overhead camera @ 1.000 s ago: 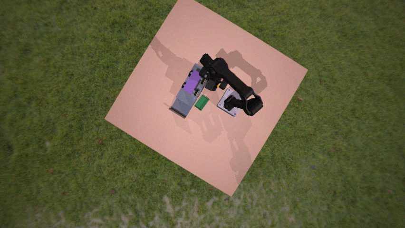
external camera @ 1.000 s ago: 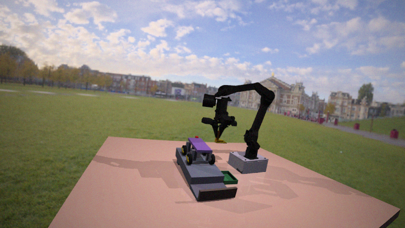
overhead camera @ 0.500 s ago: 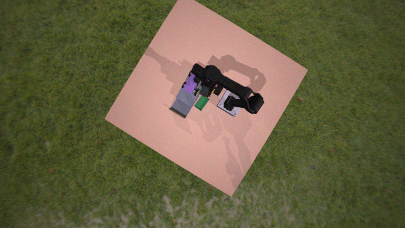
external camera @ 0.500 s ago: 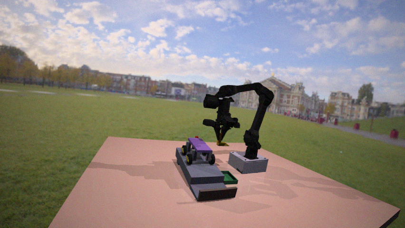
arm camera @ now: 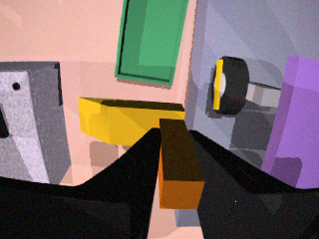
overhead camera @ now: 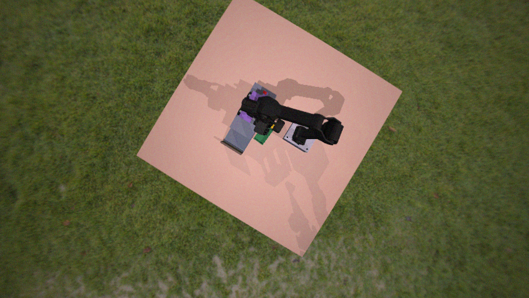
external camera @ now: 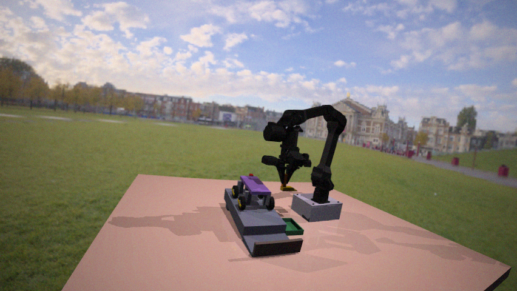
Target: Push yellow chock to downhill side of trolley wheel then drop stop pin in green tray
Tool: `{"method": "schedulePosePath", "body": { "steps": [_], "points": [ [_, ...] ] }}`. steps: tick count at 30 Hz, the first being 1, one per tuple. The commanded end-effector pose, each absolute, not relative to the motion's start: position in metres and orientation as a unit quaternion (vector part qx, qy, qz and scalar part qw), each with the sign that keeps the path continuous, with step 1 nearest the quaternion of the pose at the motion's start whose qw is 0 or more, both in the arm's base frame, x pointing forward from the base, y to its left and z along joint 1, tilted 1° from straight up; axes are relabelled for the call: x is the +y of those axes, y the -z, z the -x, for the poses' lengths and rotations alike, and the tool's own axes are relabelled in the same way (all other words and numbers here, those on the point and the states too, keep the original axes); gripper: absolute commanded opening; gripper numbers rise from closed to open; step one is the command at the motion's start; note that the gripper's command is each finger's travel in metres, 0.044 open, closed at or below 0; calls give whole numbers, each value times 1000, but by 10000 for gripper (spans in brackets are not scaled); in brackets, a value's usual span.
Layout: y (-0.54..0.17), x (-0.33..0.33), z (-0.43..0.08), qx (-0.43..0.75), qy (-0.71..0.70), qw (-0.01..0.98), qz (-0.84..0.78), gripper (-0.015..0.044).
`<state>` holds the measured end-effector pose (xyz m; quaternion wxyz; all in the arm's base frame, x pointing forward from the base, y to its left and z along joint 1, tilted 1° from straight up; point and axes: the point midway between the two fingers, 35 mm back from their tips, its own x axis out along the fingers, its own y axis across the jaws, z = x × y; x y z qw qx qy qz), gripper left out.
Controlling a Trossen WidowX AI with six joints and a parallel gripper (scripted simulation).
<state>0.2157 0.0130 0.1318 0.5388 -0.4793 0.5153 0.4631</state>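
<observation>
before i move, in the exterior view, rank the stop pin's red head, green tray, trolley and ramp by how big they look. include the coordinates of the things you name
1. ramp [overhead camera: 237, 137] [external camera: 253, 217]
2. trolley [overhead camera: 245, 116] [external camera: 255, 185]
3. green tray [overhead camera: 262, 137] [external camera: 294, 227] [arm camera: 155, 40]
4. red head [overhead camera: 264, 92] [external camera: 250, 174]
</observation>
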Motion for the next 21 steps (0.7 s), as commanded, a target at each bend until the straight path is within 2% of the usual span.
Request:
{"method": "schedulePosePath", "body": {
  "steps": [1, 21],
  "points": [
    [-131, 25, -221, 515, -461, 540, 480, 0],
    [-123, 104, -241, 513, -462, 542, 479, 0]
  ]
}}
